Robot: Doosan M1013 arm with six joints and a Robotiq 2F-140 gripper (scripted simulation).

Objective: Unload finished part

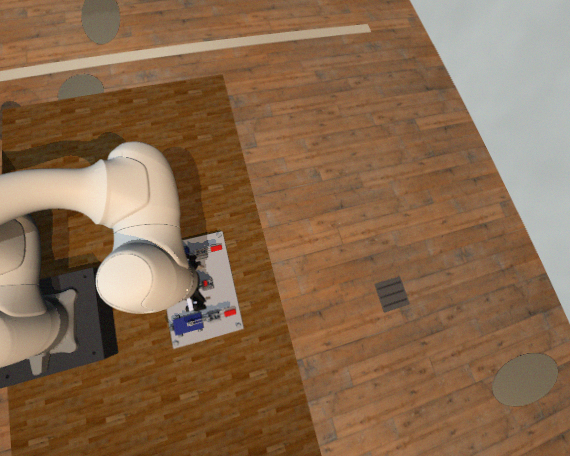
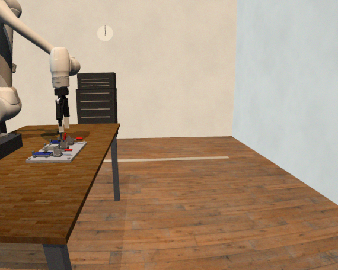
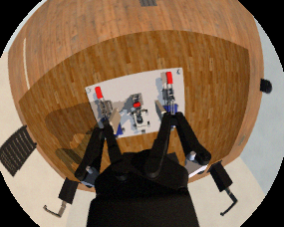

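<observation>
The fixture plate carries three nests. One blue blank lies in an outer nest; its clamp's red handle is down. The other blue blank is partly hidden in the opposite outer nest; its red handle is also down. The middle clamp's red handle stands up. Grey shapes show in the middle nest; the slotted part cannot be made out clearly. My gripper is open above the middle nest.
The plate lies on the wooden table, near its long edge. The arm's dark base block stands beside the plate. The outer clamps rise on both sides of the middle nest. A dark cabinet stands behind the table.
</observation>
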